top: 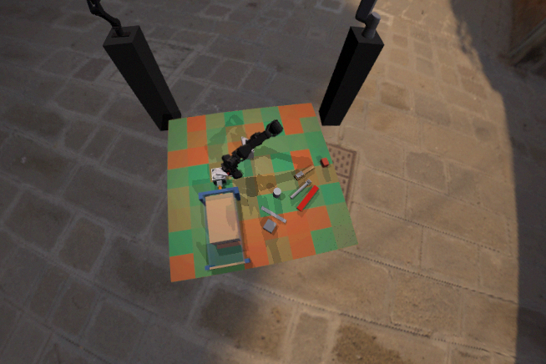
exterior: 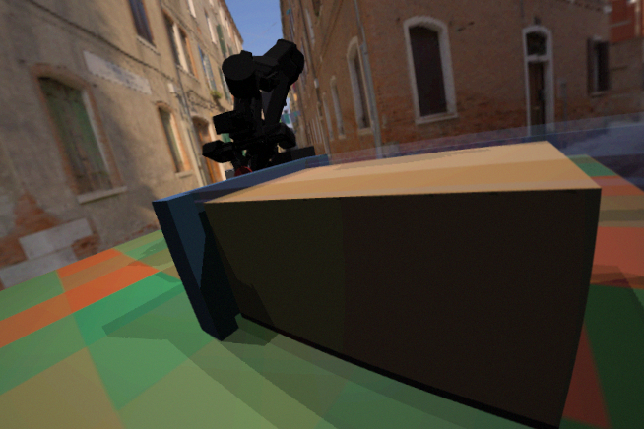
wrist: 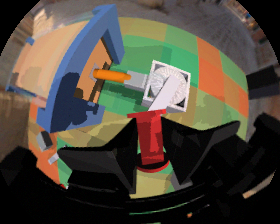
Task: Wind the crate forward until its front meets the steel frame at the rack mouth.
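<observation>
The tan crate (top: pixel 222 218) (exterior: pixel 409 174) (wrist: pixel 48 42) sits flat in the clear-panelled cubby, its front close behind the blue frame (exterior: pixel 184 242) (wrist: pixel 78 55); whether they touch I cannot tell. An orange strap (top: pixel 219 187) (wrist: pixel 111 76) runs from the crate through the frame opening to the white winch (top: pixel 218 175) (wrist: pixel 156 82). The handle's pale arm (wrist: pixel 163 97) lies across the winch top, its key end hidden. My gripper (top: pixel 230 173) (wrist: pixel 145 119) is shut on the handle's red grip (wrist: pixel 151 130), beside the winch.
Right of the cubby lie a grey block (top: pixel 270 225), a grey bar (top: pixel 273 214), a white cylinder (top: pixel 276 192), a hammer-like tool (top: pixel 300 189), a red bar (top: pixel 307 197), a brush-like tool (top: pixel 304 173) and a red cube (top: pixel 324 162). Two dark pillars stand beyond the bench.
</observation>
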Tool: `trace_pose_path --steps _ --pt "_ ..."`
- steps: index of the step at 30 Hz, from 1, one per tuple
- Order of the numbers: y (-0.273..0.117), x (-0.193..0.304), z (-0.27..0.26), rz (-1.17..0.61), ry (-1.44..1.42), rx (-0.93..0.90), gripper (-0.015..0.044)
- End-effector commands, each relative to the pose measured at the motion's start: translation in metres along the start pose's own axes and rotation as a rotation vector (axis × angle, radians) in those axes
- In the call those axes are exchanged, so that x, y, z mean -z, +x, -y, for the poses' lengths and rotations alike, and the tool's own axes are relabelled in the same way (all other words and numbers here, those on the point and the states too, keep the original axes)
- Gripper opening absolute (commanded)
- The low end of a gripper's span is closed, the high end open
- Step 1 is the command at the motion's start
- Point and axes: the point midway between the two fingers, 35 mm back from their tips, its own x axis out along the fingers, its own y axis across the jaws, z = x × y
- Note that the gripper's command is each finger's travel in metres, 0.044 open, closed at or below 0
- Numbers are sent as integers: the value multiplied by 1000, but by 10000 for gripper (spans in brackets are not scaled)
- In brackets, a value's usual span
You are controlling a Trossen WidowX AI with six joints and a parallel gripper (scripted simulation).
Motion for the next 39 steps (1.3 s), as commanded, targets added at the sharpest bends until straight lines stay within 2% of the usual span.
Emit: trace_pose_path --steps 1,39 --pt "-2 11 13 -22 16 15 0" --pt "-9 23 67 -22 18 18 0"
